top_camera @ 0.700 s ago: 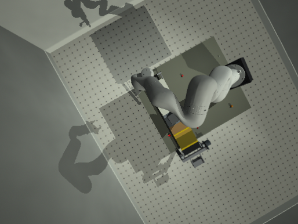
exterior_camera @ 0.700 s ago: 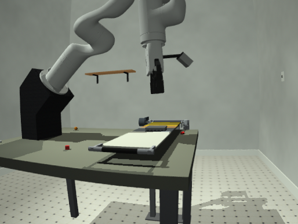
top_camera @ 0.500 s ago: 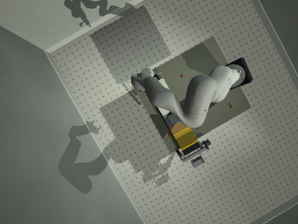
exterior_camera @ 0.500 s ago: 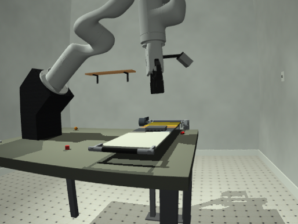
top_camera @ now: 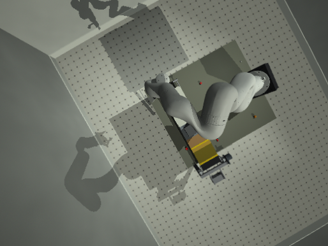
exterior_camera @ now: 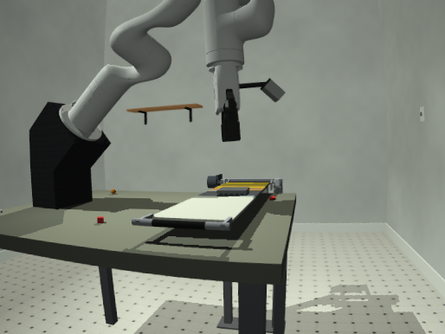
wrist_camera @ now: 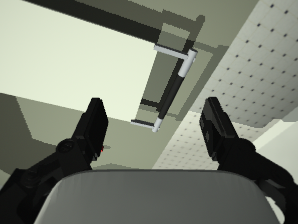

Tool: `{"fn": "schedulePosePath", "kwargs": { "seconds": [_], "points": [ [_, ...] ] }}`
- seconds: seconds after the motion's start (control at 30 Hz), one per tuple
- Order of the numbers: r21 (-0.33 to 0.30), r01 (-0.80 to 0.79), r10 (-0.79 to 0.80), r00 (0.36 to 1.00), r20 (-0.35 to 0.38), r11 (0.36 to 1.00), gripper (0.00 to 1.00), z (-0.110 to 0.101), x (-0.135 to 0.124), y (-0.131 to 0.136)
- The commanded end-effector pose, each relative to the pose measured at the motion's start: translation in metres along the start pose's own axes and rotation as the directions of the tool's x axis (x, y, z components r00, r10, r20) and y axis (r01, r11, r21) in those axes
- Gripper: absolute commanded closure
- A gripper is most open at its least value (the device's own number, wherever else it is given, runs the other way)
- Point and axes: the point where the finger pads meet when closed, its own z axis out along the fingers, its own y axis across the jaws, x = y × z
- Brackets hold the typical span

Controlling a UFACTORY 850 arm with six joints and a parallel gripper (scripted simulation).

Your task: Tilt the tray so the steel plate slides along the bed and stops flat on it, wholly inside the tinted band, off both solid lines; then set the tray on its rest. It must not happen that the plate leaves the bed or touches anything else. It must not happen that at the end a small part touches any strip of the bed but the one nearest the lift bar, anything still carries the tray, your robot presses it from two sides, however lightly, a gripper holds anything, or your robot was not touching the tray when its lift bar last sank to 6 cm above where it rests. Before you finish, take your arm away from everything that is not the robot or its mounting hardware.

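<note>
The long tray lies level on the table, with its pale bed running away from the near end. The dark steel plate lies flat on the bed just short of the yellow tinted band at the far end. The tray's black handle bar is at the near end. My gripper is open and empty. It hangs high above the tray, and in the wrist view the handle shows between its fingers, far below.
The tray's far end carries a grey pivot block. Small red cubes and an orange ball lie on the table. The arm's black pedestal stands at the left. A wall shelf hangs behind.
</note>
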Motion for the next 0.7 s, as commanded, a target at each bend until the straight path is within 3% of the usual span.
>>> {"fn": "schedulePosePath", "kwargs": {
  "seconds": [0.0,0.4,0.47,0.67],
  "points": [
    [-0.004,-0.108,0.108,0.994,0.018,0.994,0.0,0.015,-0.041,0.014],
    [-0.004,-0.108,0.108,0.994,0.018,0.994,0.0,0.015,-0.041,0.014],
    [-0.018,-0.235,0.236,0.971,0.033,0.972,0.0,0.029,-0.09,0.029],
    [-0.028,-0.3,0.301,0.953,0.039,0.954,0.0,0.035,-0.116,0.035]
  ]
}}
